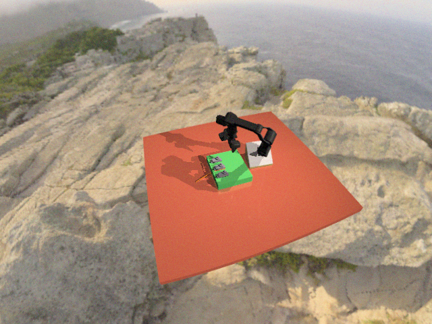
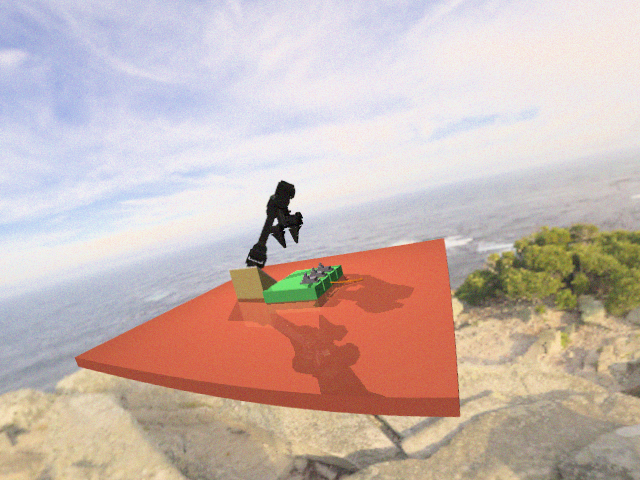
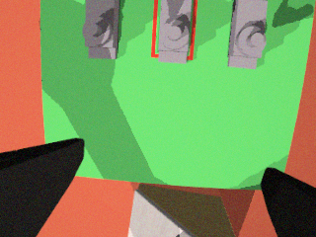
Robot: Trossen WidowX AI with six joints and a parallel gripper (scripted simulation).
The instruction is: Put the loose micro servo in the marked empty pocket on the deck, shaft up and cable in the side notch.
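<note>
The micro servo sits in the red-outlined pocket, in the middle of a row of three on the green deck. Its round output shaft points up, and it looks about level with its neighbours. Whether both ears lie fully flat is too small to tell; its far end is outside the wrist view. An orange cable runs out over the deck's edge; its fit in the notch cannot be made out. My gripper is open and empty, above the deck and apart from the servo.
Two similar grey servos sit either side of the middle one. The arm stands on a pale block beside the deck. Everything rests on a red-orange table top.
</note>
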